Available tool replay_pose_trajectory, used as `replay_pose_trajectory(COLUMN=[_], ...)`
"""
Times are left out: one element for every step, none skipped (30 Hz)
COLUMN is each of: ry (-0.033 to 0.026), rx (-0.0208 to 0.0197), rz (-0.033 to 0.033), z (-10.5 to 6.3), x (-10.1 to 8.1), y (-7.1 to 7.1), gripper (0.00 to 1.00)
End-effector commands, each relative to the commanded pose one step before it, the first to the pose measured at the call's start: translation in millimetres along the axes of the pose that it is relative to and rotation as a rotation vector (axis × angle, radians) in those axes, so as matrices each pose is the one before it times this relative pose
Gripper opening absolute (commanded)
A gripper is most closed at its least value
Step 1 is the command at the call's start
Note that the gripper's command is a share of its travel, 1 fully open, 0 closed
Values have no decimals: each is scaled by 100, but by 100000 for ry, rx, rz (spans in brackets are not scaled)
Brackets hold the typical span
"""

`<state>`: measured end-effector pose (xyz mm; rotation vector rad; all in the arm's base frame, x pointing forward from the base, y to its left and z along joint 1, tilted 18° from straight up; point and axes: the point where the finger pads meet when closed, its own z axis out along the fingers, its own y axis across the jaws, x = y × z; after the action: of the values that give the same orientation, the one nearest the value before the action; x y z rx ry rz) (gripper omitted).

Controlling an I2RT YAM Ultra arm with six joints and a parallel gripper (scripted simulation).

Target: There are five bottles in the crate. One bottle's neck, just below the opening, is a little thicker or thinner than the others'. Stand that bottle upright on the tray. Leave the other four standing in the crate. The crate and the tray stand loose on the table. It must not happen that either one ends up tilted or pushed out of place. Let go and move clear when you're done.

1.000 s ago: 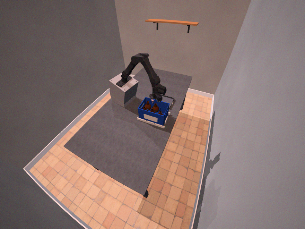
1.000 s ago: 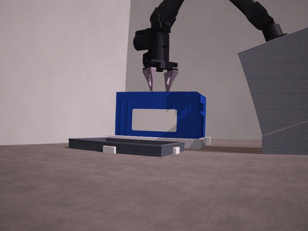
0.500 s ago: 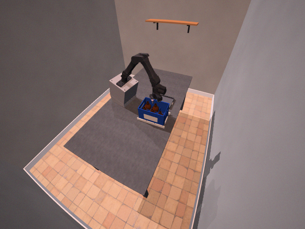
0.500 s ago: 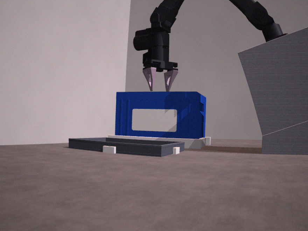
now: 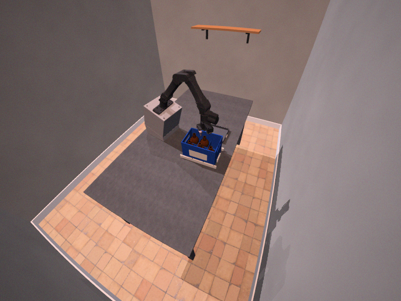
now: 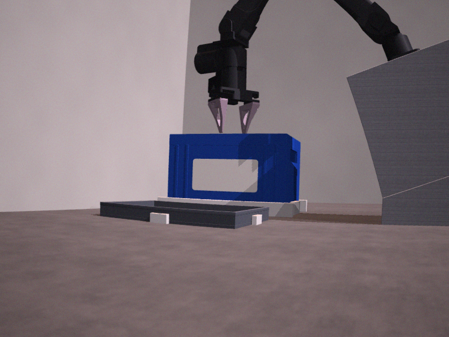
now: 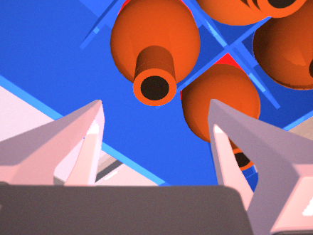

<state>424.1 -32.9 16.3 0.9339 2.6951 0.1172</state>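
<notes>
The blue crate (image 5: pixel 211 157) (image 6: pixel 179 179) (image 7: pixel 53 38) holds five brown bottles, seen in the top view. My gripper (image 5: pixel 200 134) (image 6: pixel 232 132) (image 7: pixel 156 109) is open and empty, pointing down just above the crate's rim. In the wrist view one bottle (image 7: pixel 154 30) has its mouth below and between the fingertips. A second bottle (image 7: pixel 220 87) is partly behind the right finger. Two more bottles (image 7: pixel 227 6) (image 7: pixel 284 55) are cut by the frame; the fifth is not visible there. I cannot tell which neck differs. The low dark tray (image 5: pixel 219 131) (image 6: pixel 186 215) holds no bottle.
Pale strips (image 5: pixel 197 162) (image 6: pixel 277 208) edge the crate's base. Small white blocks (image 6: pixel 159 218) (image 6: pixel 256 219) touch the tray's outside. The arm's box pedestal (image 5: pixel 155 123) (image 6: pixel 408 127) stands beside the crate. Blue dividers (image 7: pixel 213 32) separate the bottles. An orange shelf (image 5: pixel 225 28) hangs on the back wall.
</notes>
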Motion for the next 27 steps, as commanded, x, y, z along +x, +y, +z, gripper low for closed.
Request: replay_pose_trajectory(ry=[-4496, 342, 0, 0, 382, -24, 120, -545, -347, 157, 209, 16, 7, 0, 0, 0, 0, 0, 0, 0, 0, 0, 0, 0, 0, 0, 0], rx=[-1678, 255, 0, 0, 285, 16, 110, -332, -206, 120, 148, 15, 5, 0, 0, 0, 0, 0, 0, 0, 0, 0, 0, 0, 0, 0, 0], rz=[72, 24, 0, 0, 26, 29, 28, 27, 22, 14, 8, 4, 1, 0, 0, 0, 0, 0, 0, 0, 0, 0, 0, 0, 0, 0, 0], z=[-542, 155, 0, 0, 173, -72, -218, -340, -231, 11, 56, 23, 1, 0, 0, 0, 0, 0, 0, 0, 0, 0, 0, 0, 0, 0, 0], x=[-1463, 41, 0, 0, 45, -47, -3, -155, -105, 16, 35, -3, 1, 0, 0, 0, 0, 0, 0, 0, 0, 0, 0, 0, 0, 0, 0], y=[780, -71, 0, 0, -80, -21, -49, 56, 32, -37, -39, -5, -2, 0, 0, 0, 0, 0, 0, 0, 0, 0, 0, 0, 0, 0, 0], gripper=[61, 61, 61, 61, 61, 61, 61, 61, 61, 61, 61, 61, 61, 61, 61, 61, 61, 61, 61, 61, 61, 61, 61, 61, 61, 61, 61])
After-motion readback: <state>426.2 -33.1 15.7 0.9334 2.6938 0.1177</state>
